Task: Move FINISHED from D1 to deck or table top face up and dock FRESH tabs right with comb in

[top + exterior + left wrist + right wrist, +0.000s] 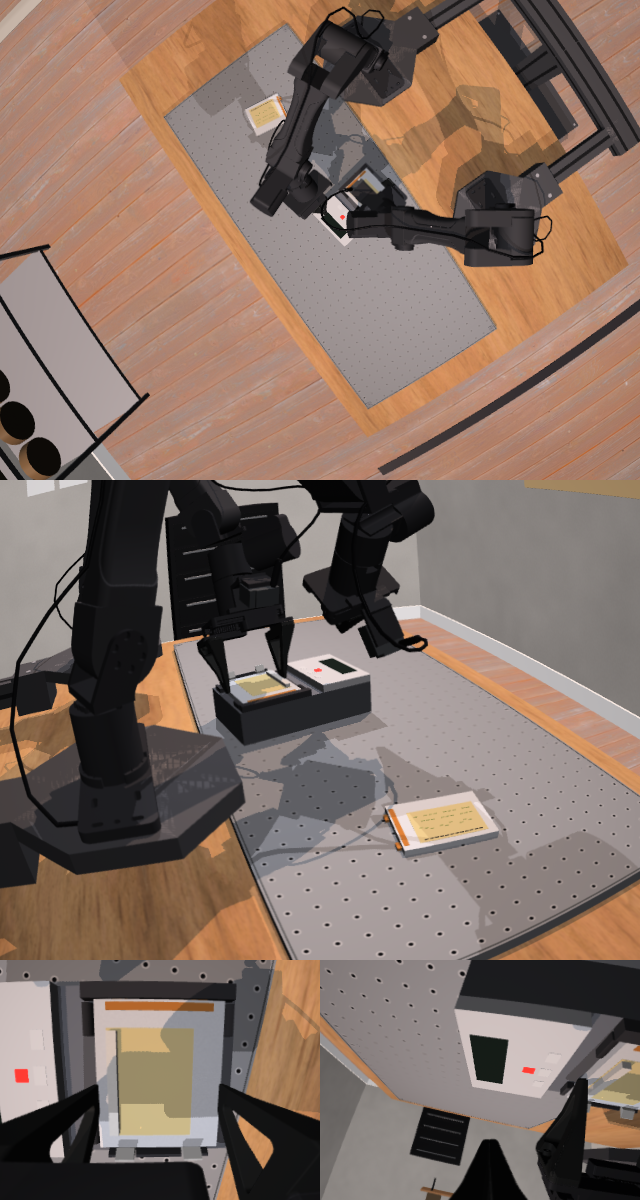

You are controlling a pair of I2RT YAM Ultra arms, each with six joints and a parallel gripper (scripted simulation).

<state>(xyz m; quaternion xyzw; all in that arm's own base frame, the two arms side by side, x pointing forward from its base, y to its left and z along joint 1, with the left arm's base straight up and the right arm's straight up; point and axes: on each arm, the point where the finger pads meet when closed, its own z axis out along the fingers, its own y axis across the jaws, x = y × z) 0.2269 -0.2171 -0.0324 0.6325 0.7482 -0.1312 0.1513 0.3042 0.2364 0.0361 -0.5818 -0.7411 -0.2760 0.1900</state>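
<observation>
FRESH (257,685) (207,1060), with a yellow gel, lies in the bay of D1 (310,715) (157,991), its orange strip by the bay's end wall. The two spring hooks (125,1153) (192,1150) are at the opposite edge. The white comb (279,678) (113,1100) stands along the side facing the control panel. My left gripper (254,683) (159,1092) is shut on FRESH across its sides. My right gripper (490,1148) is shut and empty, above the panel side. FINISHED (265,114) (448,822) lies flat, print up, on the deck. The tabs in D1 are hidden; exact seating cannot be told.
The white control panel (330,672) (25,1035) (520,1055) with a dark screen and red button adjoins the bay. Both arms reach close together over D1. The perforated deck (392,310) (361,893) lies on the wooden table (568,268). FINISHED is well apart from D1.
</observation>
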